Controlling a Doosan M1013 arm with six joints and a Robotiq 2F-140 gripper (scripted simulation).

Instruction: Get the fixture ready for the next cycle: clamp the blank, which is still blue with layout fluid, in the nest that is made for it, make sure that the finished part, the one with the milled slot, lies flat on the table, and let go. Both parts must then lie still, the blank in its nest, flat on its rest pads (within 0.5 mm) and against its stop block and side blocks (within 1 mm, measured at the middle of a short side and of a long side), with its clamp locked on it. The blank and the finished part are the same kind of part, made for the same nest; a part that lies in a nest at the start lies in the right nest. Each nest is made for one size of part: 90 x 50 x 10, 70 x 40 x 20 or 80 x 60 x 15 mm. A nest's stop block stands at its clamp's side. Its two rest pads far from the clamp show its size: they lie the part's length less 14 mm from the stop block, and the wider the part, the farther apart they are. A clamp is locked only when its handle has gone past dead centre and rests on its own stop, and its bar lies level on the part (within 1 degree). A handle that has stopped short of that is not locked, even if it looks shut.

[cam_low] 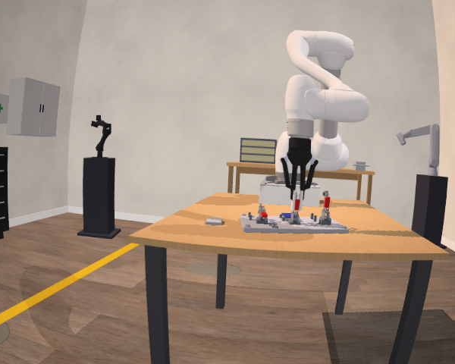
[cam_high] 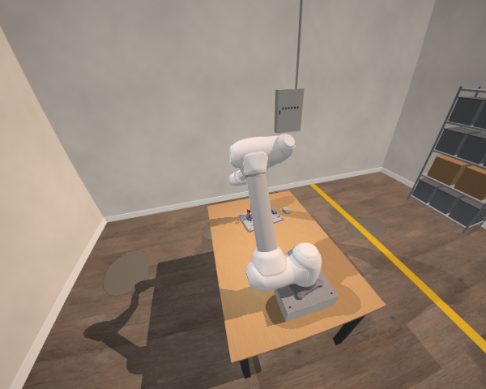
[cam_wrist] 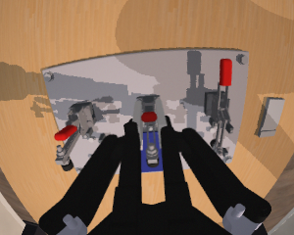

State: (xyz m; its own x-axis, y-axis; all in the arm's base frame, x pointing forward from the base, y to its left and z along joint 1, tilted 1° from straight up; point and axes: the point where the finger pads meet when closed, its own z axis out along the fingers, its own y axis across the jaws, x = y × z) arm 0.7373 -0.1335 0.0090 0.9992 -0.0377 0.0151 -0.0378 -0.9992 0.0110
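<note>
On the light wooden table (cam_low: 188, 235), taking the flat grey metal fixture plate (cam_low: 255, 229) as landmark and reading the exterior view left to right:

- Well left of the plate: small grey rectangular finished part (cam_low: 214, 221), lying low on the table top, apparently flat. Slot too small to make out.
- Plate's left end: toggle clamp with red-sleeved handle (cam_low: 264, 214) lying low. Its nest looks unoccupied.
- Plate's middle: blue-coated rectangular blank (cam_low: 286, 215) sits in the centre nest, beneath the bar of the middle clamp. Middle clamp's red-sleeved handle (cam_low: 297, 204) stands near upright.
- Black two-finger gripper (cam_low: 297, 194) comes straight down from above; fingers nearly closed, pinching that middle handle. Wrist view agrees: red tip (cam_wrist: 149, 117) between the fingers, blue showing below it.
- Plate's right end: third clamp, red-sleeved handle (cam_low: 326, 202) upright, so open.

Step in hand, as I judge it: throwing the middle handle over to lock. To do it well, follow the handle's arc rather than push straight, carry it fully past dead centre until it rests on its own stop, then release. Stopping early would leave it unlocked. Whether the blank is seated against stop and side blocks cannot be told from here.

Textures: matte grey metal, smooth red grips, fine-grained wood.
</note>
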